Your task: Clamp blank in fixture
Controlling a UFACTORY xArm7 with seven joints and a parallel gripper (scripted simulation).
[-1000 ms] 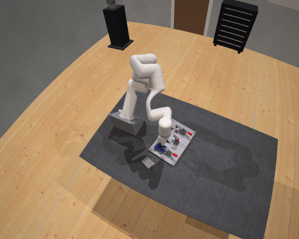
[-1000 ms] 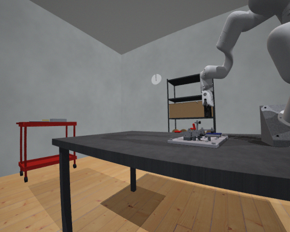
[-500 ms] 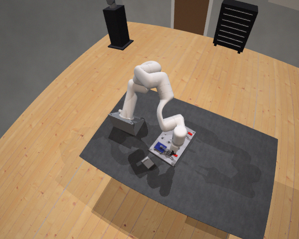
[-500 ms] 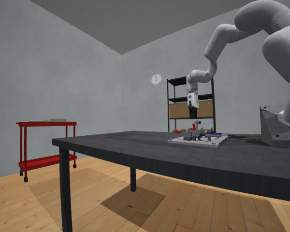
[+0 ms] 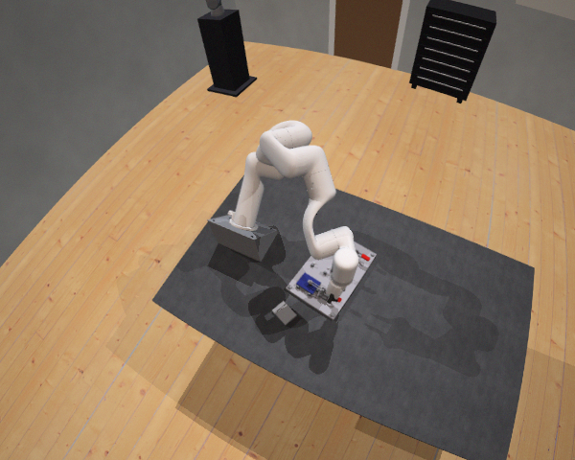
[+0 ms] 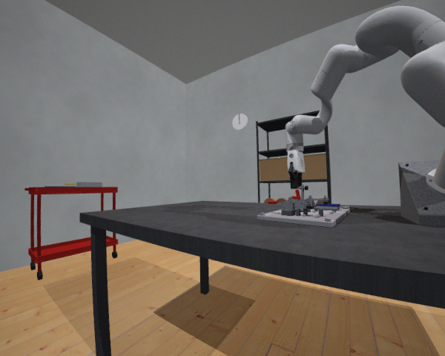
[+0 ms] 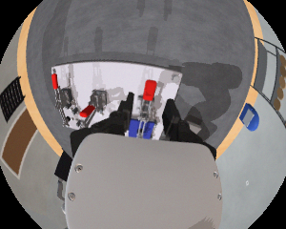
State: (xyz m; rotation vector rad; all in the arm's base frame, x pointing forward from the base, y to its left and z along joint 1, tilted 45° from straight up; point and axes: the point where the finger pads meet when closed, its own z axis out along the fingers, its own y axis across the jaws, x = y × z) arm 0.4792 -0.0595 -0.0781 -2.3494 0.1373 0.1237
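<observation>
Hovering half-open and empty, gripper (image 6: 294,186) right above the red clamp handle (image 6: 298,194) beside the blue blank (image 5: 308,283), probably lining up to push it locked.

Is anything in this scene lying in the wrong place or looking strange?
Nothing stands out. The blue blank lies in a nest on the fixture plate, the grey finished part lies on the table beside it, and the half-open gripper, holding nothing, hangs above a red-handled clamp.

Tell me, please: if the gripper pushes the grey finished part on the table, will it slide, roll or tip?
The finished part looks like a flat block, so it would probably slide, not roll. It lies low on the dark table, so tipping seems unlikely. It looks rigid.
</observation>
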